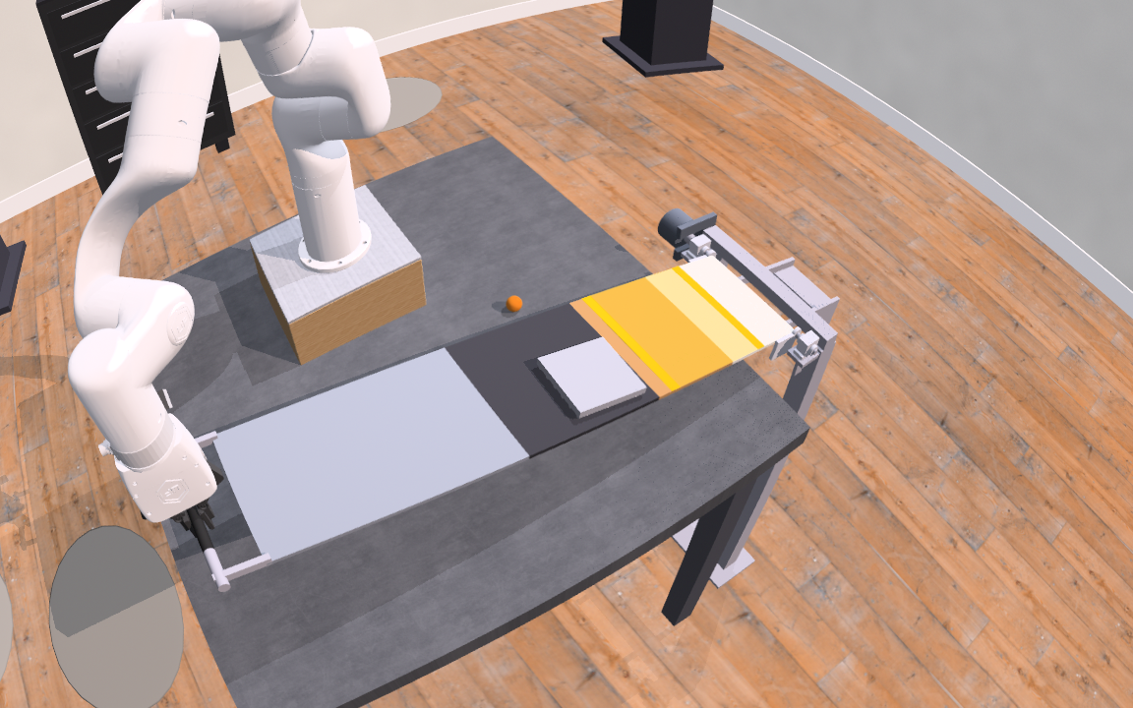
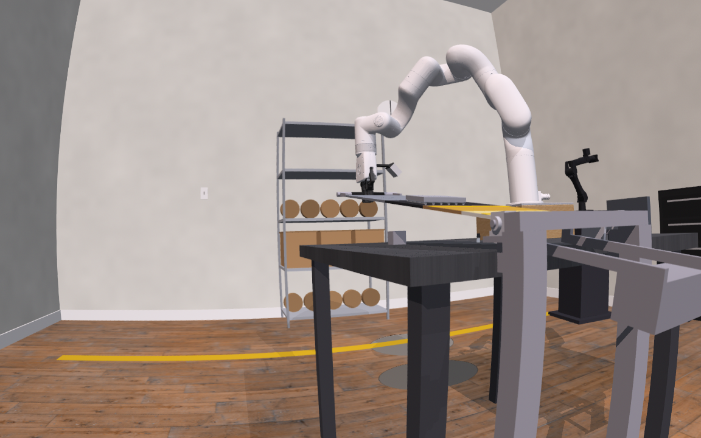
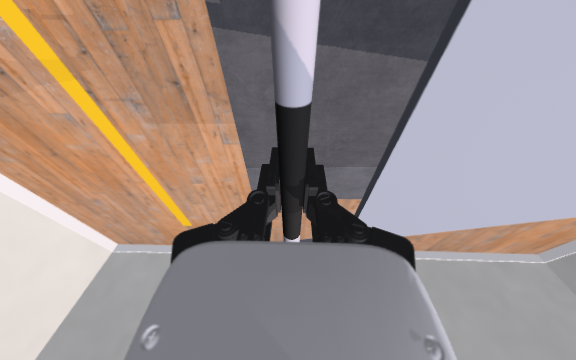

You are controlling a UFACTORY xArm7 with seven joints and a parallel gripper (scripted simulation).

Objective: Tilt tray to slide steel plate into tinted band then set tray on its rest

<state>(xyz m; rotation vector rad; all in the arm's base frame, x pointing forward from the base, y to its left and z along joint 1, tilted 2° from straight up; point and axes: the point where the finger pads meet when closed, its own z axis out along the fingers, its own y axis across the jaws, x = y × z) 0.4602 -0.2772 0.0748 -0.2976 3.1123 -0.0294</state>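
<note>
On inspection, the gripper (image 3: 292, 197) was found closed on the tray's handle bar (image 3: 293, 150), jaws pressed against the dark section of the bar from either side, fingers nearly together. The tray (image 1: 359, 444) was held lifted at the handle end above the table (image 1: 500, 563), sloping down toward its pivot frame (image 1: 804, 352) at the far end. The steel plate (image 1: 592, 377) lay flat on the dark section of the bed, well apart from the jaws, with the whole pale grey section between them. Its far edge sat just beside the brown strip bordering the nearer solid line (image 1: 632, 345); the plate was wholly outside the tinted band (image 1: 681, 334). A small orange ball (image 1: 513, 303) rested on the table beside the tray.
</note>
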